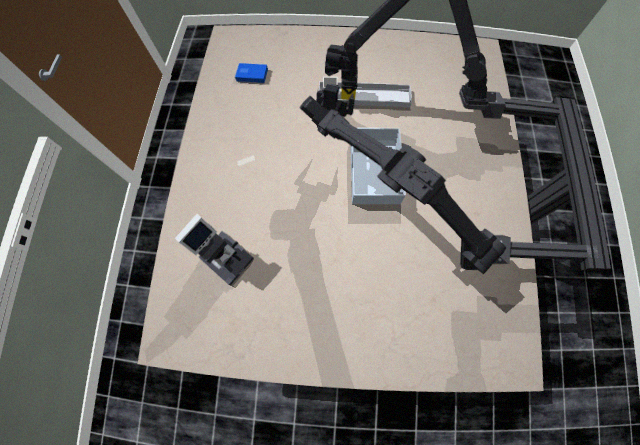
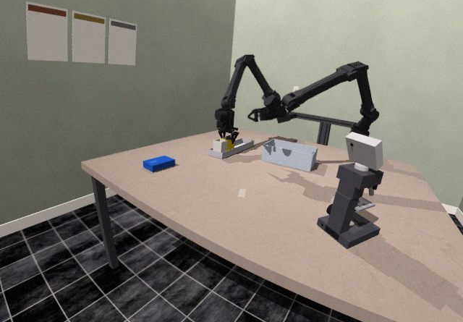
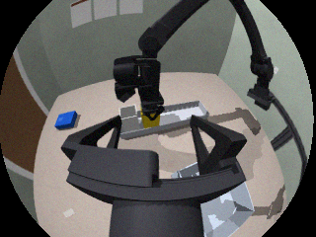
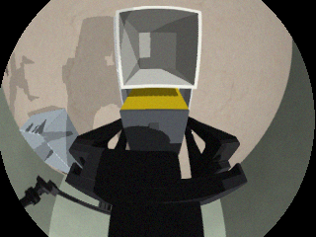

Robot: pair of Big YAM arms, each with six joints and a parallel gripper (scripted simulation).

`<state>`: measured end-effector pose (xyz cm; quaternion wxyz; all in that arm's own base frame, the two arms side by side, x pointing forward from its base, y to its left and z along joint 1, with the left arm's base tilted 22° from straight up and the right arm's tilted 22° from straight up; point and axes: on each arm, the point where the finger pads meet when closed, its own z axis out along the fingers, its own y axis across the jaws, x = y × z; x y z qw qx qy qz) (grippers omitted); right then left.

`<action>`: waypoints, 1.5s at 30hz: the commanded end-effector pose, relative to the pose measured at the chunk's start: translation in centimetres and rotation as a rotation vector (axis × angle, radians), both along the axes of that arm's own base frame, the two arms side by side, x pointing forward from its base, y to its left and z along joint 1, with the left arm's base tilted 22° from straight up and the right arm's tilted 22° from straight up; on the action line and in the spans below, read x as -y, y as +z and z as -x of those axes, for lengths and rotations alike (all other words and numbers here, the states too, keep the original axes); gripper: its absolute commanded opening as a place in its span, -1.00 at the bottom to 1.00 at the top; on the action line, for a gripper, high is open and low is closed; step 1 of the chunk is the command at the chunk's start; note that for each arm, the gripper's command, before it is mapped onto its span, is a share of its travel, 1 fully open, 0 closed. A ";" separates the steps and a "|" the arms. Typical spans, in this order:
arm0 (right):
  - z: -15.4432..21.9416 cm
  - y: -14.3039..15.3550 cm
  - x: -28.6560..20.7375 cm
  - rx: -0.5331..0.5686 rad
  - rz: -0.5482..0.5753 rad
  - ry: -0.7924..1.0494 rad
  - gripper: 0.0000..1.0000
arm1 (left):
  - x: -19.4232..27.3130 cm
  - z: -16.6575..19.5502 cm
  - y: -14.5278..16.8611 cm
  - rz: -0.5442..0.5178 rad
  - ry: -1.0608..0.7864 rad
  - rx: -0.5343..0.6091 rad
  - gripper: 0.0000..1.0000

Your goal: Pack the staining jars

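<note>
The white jar stands open and empty at one end of the grey jar rack. The yellow jar stands beside it in the rack, under a grey lid; any holder and slides inside are hidden. My right gripper is partly open, pointing down, its fingertips close on both sides of the lid; contact is unclear. My left gripper is wide open and empty, raised above the table. The pale blue tote stands upright; no jar shows in it.
A blue box lies beyond the white jar's end of the rack. A microscope stands on the table's far side from the arm mounts. A small white slip lies flat. The left arm crosses above the tote.
</note>
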<state>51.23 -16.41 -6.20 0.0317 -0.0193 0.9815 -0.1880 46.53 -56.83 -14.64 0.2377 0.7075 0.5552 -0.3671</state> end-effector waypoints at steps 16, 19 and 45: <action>-0.6 4.2 -2.1 0.030 0.005 0.018 0.13 | 2.3 -2.7 4.0 0.064 -0.010 0.074 1.00; -1.2 7.5 -3.0 0.049 0.008 0.018 0.13 | 2.3 -2.7 4.0 0.064 -0.010 0.074 1.00; -0.8 15.0 -5.6 0.065 0.006 0.014 0.13 | -4.6 -2.8 7.5 0.049 -0.020 0.107 1.00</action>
